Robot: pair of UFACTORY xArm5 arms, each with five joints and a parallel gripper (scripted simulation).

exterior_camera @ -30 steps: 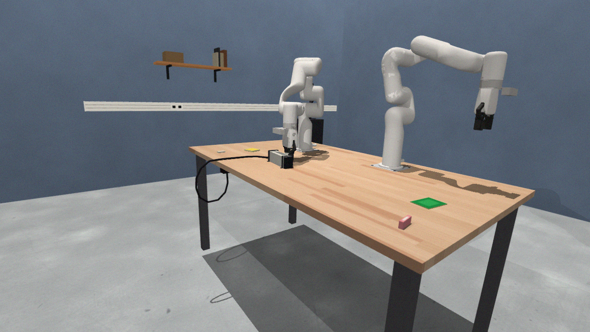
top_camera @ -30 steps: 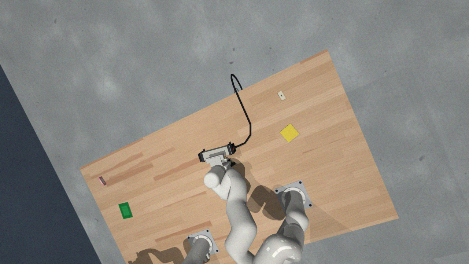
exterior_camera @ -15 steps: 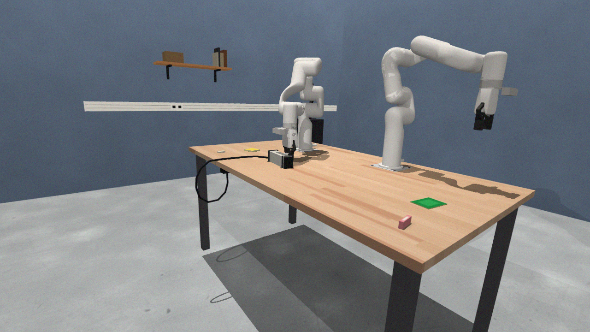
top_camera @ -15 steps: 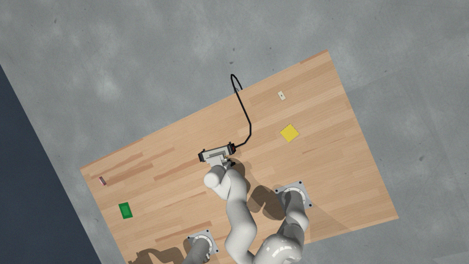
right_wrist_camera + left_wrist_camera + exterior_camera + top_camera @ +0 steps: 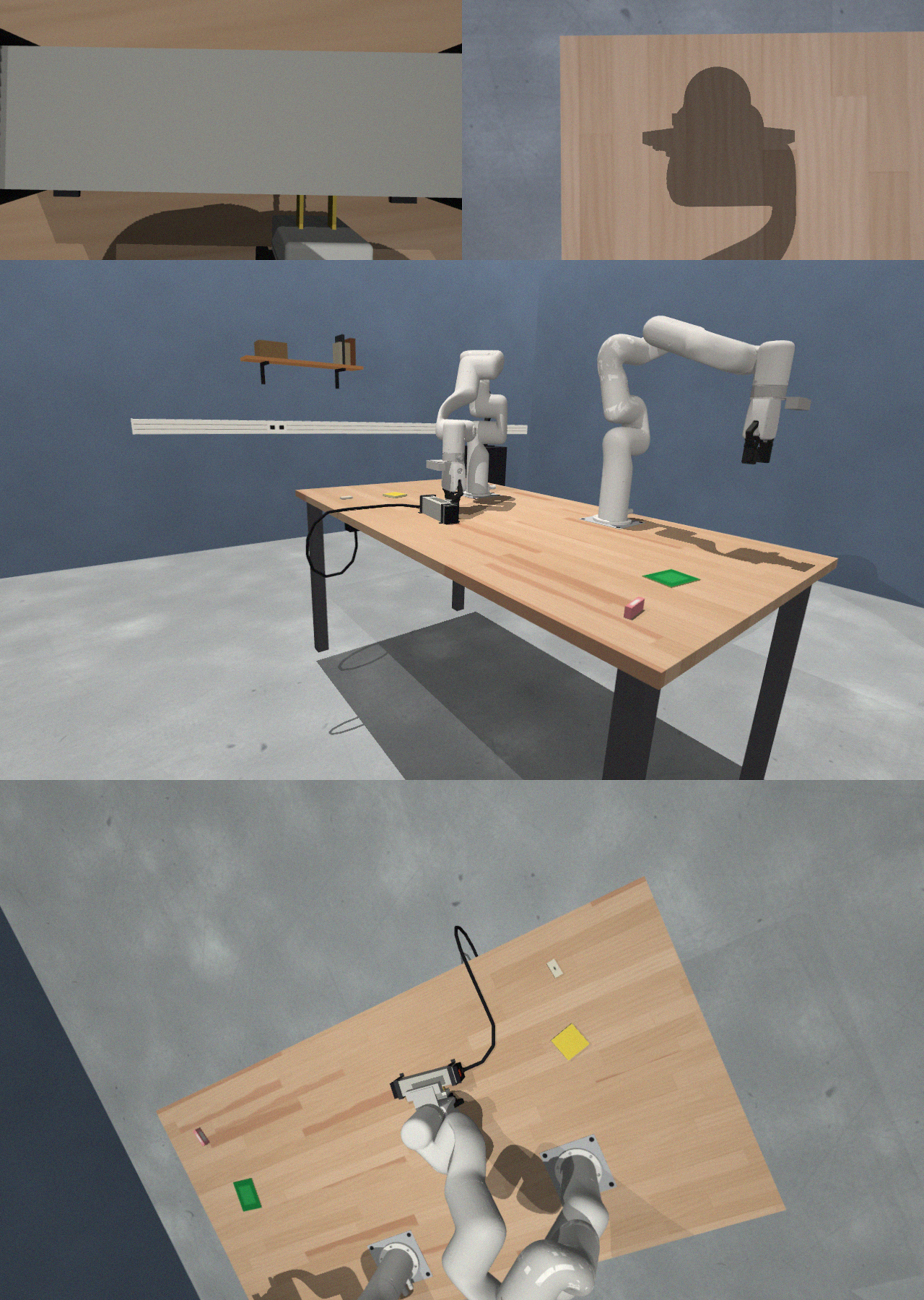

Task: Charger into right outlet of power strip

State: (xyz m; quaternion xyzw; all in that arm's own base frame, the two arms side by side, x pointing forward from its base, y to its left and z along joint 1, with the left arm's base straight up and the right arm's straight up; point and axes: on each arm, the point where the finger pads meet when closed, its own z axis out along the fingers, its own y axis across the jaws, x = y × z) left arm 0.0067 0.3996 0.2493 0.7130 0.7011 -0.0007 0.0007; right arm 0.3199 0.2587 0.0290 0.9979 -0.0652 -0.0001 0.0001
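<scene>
A blue wall rises behind a pale, mottled floor, and the wooden tabletop crosses the middle of the top view at a slant. Near the centre, the right tool is closed on the charger, just beside the power strip. The left tool hangs open and empty at the upper right of the exterior view.

At the lower right of the wrist view, two brass prongs point at the strip and run out of sight at its edge; whether their tips have entered the slots cannot be told. The charger seems level with the right outlet. The step looks to be lining up and pushing in: keep the body square, match both prongs in height and sideways, then press slowly and straight. A twist could catch one prong on the face or work the charger loose.

The strip's black cord loops past the table edge. A yellow square lies right of centre in the top view, a green rectangle and a pink block at lower left, all well apart from the work.

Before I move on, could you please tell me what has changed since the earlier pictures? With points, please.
Nothing visibly changed. The white left arm (image 5: pixel 386 1281) (image 5: pixel 616 473), the white right arm (image 5: pixel 474 1200) (image 5: pixel 477 466), the grey-and-black power strip (image 5: pixel 413 1085) (image 5: pixel 435 508) (image 5: pixel 216 123) and its black cord (image 5: pixel 480 993) (image 5: pixel 307 544) all stayed as they were.
</scene>
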